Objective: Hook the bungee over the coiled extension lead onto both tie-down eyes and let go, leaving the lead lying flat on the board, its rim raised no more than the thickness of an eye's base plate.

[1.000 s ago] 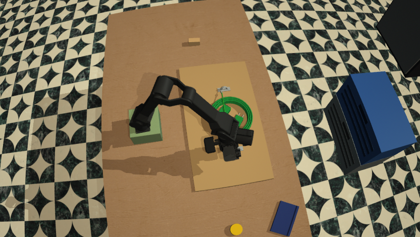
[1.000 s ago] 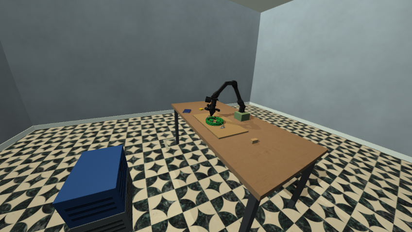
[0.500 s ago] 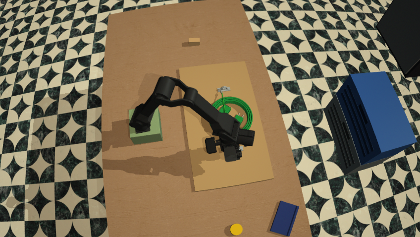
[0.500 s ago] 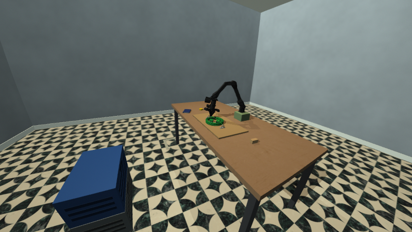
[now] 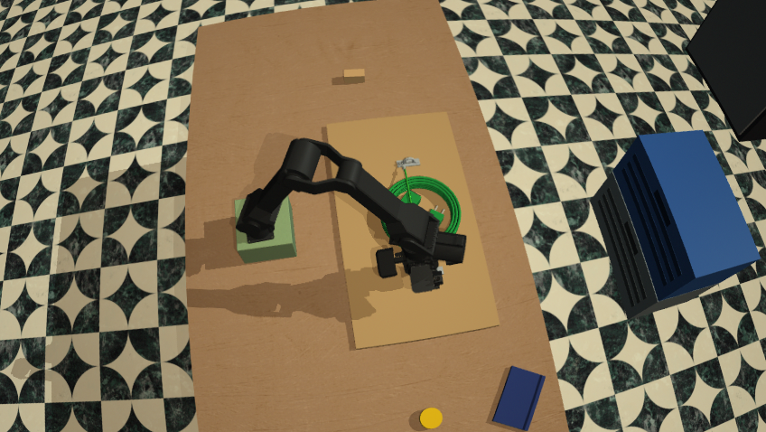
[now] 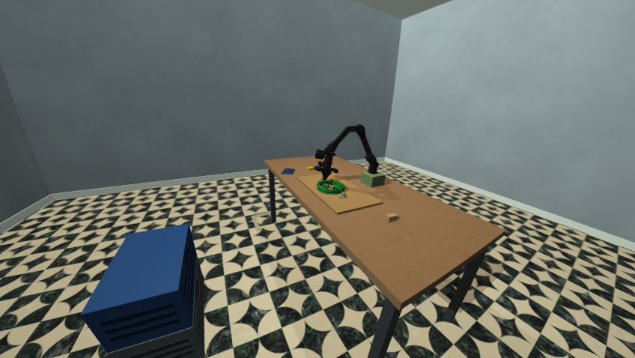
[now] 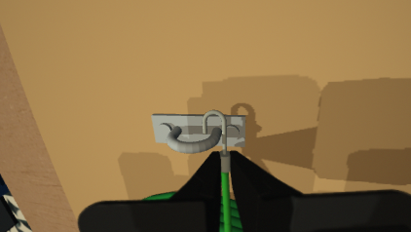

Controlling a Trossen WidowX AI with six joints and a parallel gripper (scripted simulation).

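Note:
The green coiled extension lead (image 5: 425,206) lies on the tan board. The green bungee (image 5: 408,184) runs from the far tie-down eye (image 5: 407,161) across the coil towards my gripper (image 5: 425,273). In the wrist view my gripper (image 7: 224,158) is shut on the bungee cord (image 7: 225,190) just below its grey hook (image 7: 214,123). The hook stands at the right end of the near eye's ring (image 7: 192,141), over its grey base plate (image 7: 200,130). I cannot tell whether the hook is through the ring. The arm hides part of the coil.
The arm's green base block (image 5: 265,230) stands left of the board. A small wooden block (image 5: 353,73) lies at the table's far end. A blue notebook (image 5: 518,398) and a yellow disc (image 5: 430,417) lie near the front edge. A blue crate (image 5: 681,214) stands on the floor to the right.

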